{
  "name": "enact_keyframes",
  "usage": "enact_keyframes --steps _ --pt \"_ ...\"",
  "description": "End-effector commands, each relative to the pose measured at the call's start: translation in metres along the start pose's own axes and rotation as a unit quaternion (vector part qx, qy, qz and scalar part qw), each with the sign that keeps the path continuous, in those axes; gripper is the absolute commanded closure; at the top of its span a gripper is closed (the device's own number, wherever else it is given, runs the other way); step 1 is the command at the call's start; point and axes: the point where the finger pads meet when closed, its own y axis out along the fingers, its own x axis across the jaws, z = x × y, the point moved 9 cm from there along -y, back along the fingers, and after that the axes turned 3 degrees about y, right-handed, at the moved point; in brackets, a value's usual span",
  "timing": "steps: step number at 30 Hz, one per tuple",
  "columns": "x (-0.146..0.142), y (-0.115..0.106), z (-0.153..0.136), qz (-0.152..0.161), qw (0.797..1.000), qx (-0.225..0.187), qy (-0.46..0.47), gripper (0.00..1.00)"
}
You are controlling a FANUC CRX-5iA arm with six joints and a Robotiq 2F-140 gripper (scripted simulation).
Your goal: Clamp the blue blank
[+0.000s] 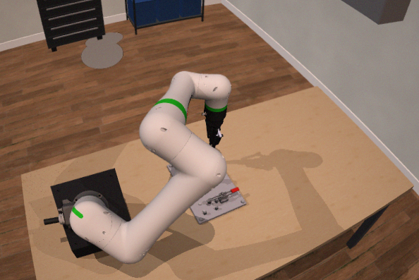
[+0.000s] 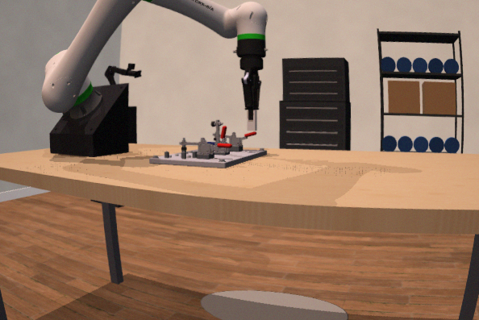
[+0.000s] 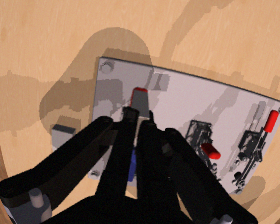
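My gripper (image 1: 212, 145) (image 2: 251, 126) (image 3: 138, 102) is shut and empty, pointing down above the outer nest's clamp. That clamp's red handle (image 2: 250, 134) (image 3: 140, 90) lies low just under the fingertips, its end slightly raised in the exterior view; whether they touch is unclear. The blue blank (image 2: 210, 143) (image 3: 133, 165) is in that nest, mostly hidden by fingers and clamps, so its seating, the clamp bar and any lock cannot be judged. A grey block (image 3: 64, 138), apparently the finished part, lies on the table beside the fixture plate (image 2: 242, 157) (image 3: 178, 90); its slot is not visible.
The middle clamp's red handle (image 2: 223, 132) (image 3: 211, 151) stands up, with its bar raised. The other end clamp's red handle (image 1: 235, 190) (image 2: 224, 145) (image 3: 271, 121) lies low and its bar looks about level. The robot's arm hides part of the plate in the top view.
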Motion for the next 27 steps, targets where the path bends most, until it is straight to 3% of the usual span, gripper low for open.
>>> enact_keyframes --steps 1,27 --pt "-0.0001 -0.0003 0.0001 0.0 1.0 0.0 0.0 1.0" --pt "-0.0001 0.0032 0.0001 0.0 1.0 0.0 0.0 1.0"
